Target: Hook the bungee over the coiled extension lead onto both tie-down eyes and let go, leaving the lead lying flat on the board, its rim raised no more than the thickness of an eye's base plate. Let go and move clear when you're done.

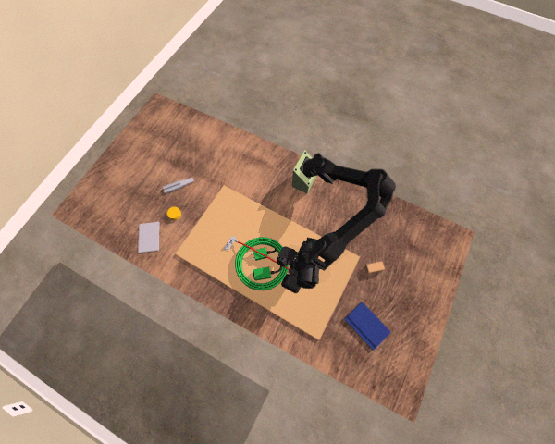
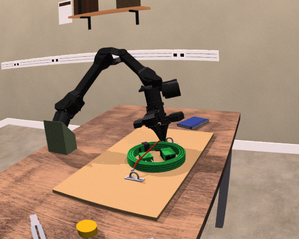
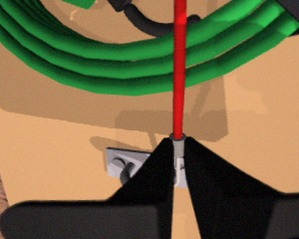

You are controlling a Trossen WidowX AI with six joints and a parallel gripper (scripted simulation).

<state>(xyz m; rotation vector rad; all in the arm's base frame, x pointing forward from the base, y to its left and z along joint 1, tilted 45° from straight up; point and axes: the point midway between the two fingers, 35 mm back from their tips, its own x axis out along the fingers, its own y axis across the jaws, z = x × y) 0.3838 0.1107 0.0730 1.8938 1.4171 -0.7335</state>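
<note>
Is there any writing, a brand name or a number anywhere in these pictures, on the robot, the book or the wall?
No readable text in any view.
White sheet by the wall shelf: a dark band, no letters legible.
White wall strip: only small black squares, no words.
Blue book, grey card, black arm, gripper clamped on the red bungee: no markings visible.

I'm working in what looks like a plain workshop room: wooden table (image 2: 209,118), concrete floor (image 1: 412,95), beige walls. A trunking strip with sockets (image 2: 154,55) and a wall shelf (image 2: 110,11) fit that.
</note>
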